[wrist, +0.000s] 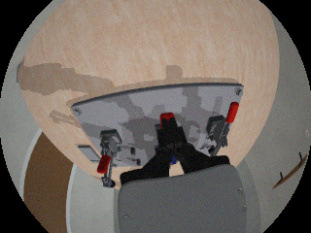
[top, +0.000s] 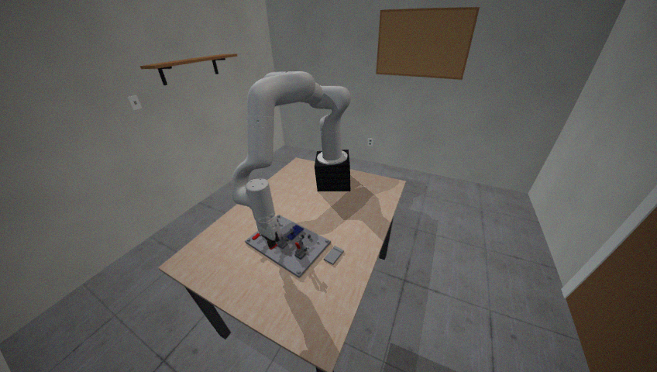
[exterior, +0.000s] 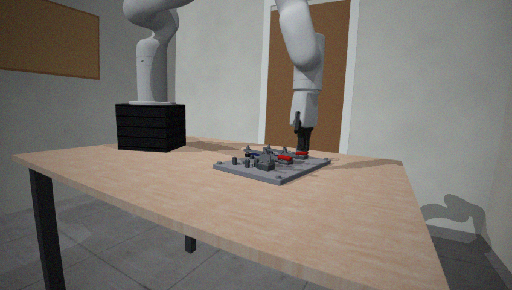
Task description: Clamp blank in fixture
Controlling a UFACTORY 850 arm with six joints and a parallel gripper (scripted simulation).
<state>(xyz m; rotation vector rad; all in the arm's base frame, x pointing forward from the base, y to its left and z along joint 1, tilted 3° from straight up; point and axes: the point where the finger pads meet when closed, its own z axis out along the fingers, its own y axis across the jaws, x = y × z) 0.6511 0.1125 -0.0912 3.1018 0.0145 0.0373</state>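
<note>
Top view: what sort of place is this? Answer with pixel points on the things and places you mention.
Probably a small workshop or lab room: a robot arm [top: 260, 124] [exterior: 297, 39] on a black pedestal [top: 332, 179] [exterior: 142, 129], a wooden table [top: 202, 249] [exterior: 251, 211] [wrist: 155, 49] bearing a fixture plate [top: 301, 271] [exterior: 247, 172] [wrist: 146, 97] with red-gripped clamps, and a brown board [top: 426, 43] [exterior: 50, 41] on the wall.

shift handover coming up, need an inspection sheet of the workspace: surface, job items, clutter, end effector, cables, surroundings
surface: pale wood-grain table, arm shadows across it
job items: grey fixture plate; blue blank on it; grey finished part lies flat beside the plate; clamp lock can't be confirmed
clutter: nothing seen
end effector: shut, nothing between the fingers, low at the middle red grip
cables: nothing seen
surroundings: grey walls, tiled floor, wall shelf, brown door
</note>
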